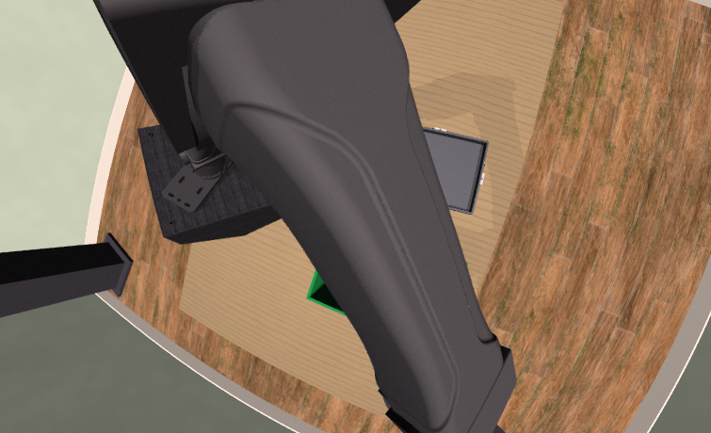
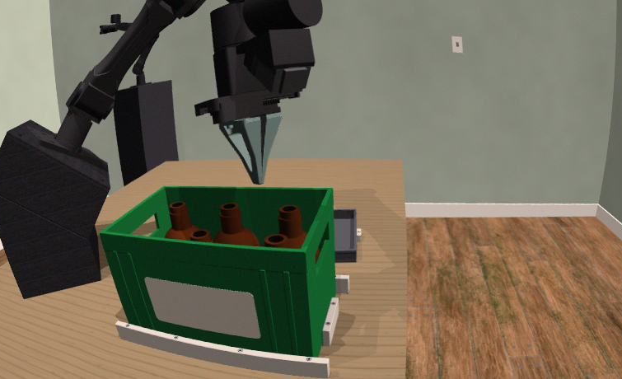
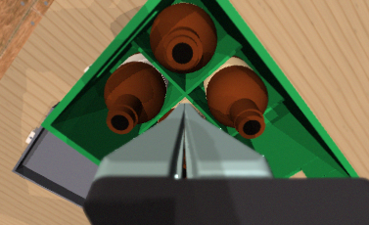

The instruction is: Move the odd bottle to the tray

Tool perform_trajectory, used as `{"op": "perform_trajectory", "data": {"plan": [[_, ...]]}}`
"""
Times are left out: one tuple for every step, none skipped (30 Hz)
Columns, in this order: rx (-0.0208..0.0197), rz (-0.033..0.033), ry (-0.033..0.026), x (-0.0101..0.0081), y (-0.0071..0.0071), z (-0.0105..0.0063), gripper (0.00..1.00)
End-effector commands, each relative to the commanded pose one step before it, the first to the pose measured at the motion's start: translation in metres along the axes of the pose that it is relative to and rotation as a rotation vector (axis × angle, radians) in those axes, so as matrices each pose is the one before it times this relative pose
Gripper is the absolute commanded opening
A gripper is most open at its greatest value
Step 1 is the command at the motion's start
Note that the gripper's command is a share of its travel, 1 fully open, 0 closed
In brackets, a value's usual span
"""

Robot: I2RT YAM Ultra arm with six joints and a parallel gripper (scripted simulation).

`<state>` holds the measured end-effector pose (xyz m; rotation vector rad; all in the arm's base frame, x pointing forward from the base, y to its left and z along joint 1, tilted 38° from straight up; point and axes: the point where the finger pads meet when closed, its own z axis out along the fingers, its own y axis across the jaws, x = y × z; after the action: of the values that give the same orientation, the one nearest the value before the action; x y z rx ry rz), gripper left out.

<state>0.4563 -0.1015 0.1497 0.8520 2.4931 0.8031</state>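
The green crate (image 2: 129, 282) (image 1: 315, 293) (image 3: 55, 118) stands on the table with five brown bottles upright in it. In the exterior view, three necks show in the back row: a left bottle (image 2: 180, 218), a middle bottle (image 2: 231, 223) and a right bottle (image 2: 289, 223). Two front bottles (image 2: 200, 236) (image 2: 275, 240) show mostly their mouths. The wrist view shows three bottles (image 3: 182, 29) (image 3: 133, 90) (image 3: 236, 93) clearly and a fourth partly behind the fingers. My gripper (image 2: 258, 182) (image 3: 184, 112) is shut and empty, above the crate. The dark grey tray (image 1: 458, 169) (image 2: 345, 256) (image 3: 48, 179) is empty in its visible part.
White strips (image 2: 219, 350) (image 2: 330, 320) lie on the table along the crate's base. The crate's walls rise around the bottles, and green dividers separate its compartments. The arm (image 1: 347, 177) hides most of the crate and part of the tray in the top view.
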Motion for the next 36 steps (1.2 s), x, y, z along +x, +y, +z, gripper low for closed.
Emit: {"op": "perform_trajectory", "data": {"plan": [[0.02050, 0.03790, -0.02439, -0.01846, -0.00095, -0.00434, 0.00], [0.00138, 0.01022, -0.01281, -0.00716, -0.00312, -0.00172, 0.00], [-0.00054, 0.00016, -0.00321, -0.00270, 0.00099, 0.00089, 0.00], [-0.00031, 0.00009, -0.00180, -0.00151, 0.00055, 0.00051, 0.00], [-0.00013, 0.00004, -0.00072, -0.00060, 0.00022, 0.00021, 0.00], [-0.00002, 0.00001, -0.00011, -0.00009, 0.00003, 0.00003, 0.00], [0.00000, 0.00000, 0.00000, 0.00000, 0.00000, 0.00000, 0.00], [0.00000, 0.00000, 0.00000, 0.00000, 0.00000, 0.00000, 0.00], [0.00000, 0.00000, 0.00000, 0.00000, 0.00000, 0.00000, 0.00], [0.00000, 0.00000, 0.00000, 0.00000, 0.00000, 0.00000, 0.00], [0.00000, 0.00000, 0.00000, 0.00000, 0.00000, 0.00000, 0.00], [0.00000, 0.00000, 0.00000, 0.00000, 0.00000, 0.00000, 0.00], [0.00000, 0.00000, 0.00000, 0.00000, 0.00000, 0.00000, 0.00], [0.00000, 0.00000, 0.00000, 0.00000, 0.00000, 0.00000, 0.00], [0.00000, 0.00000, 0.00000, 0.00000, 0.00000, 0.00000, 0.00], [0.00000, 0.00000, 0.00000, 0.00000, 0.00000, 0.00000, 0.00], [0.00000, 0.00000, 0.00000, 0.00000, 0.00000, 0.00000, 0.00], [0.00000, 0.00000, 0.00000, 0.00000, 0.00000, 0.00000, 0.00], [0.00000, 0.00000, 0.00000, 0.00000, 0.00000, 0.00000, 0.00], [0.00000, 0.00000, 0.00000, 0.00000, 0.00000, 0.00000, 0.00], [-0.01259, -0.02553, -0.03107, -0.00209, 0.01043, -0.01334, 0.61], [-0.00009, -0.00021, -0.00023, -0.00006, 0.00002, 0.00000, 0.61], [0.00000, 0.00000, 0.00000, 0.00000, 0.00000, 0.00000, 0.61], [0.00000, 0.00000, 0.00000, 0.00000, 0.00000, 0.00000, 0.61], [0.00000, 0.00000, 0.00000, 0.00000, 0.00000, 0.00000, 0.61], [0.00000, 0.00000, 0.00000, 0.00000, 0.00000, 0.00000, 0.61], [0.00000, 0.00000, 0.00000, 0.00000, 0.00000, 0.00000, 0.61], [0.00000, 0.00000, 0.00000, 0.00000, 0.00000, 0.00000, 0.61], [0.00000, 0.00000, 0.00000, 0.00000, 0.00000, 0.00000, 0.61], [0.00000, 0.00000, 0.00000, 0.00000, 0.00000, 0.00000, 0.61], [0.00000, 0.00000, 0.00000, 0.00000, 0.00000, 0.00000, 0.61], [0.00000, 0.00000, 0.00000, 0.00000, 0.00000, 0.00000, 0.61], [0.00000, 0.00000, 0.00000, 0.00000, 0.00000, 0.00000, 0.61], [0.00000, 0.00000, 0.00000, 0.00000, 0.00000, 0.00000, 0.61], [0.00000, 0.00000, 0.00000, 0.00000, 0.00000, 0.00000, 0.61], [0.00000, 0.00000, 0.00000, 0.00000, 0.00000, 0.00000, 0.61]]}}
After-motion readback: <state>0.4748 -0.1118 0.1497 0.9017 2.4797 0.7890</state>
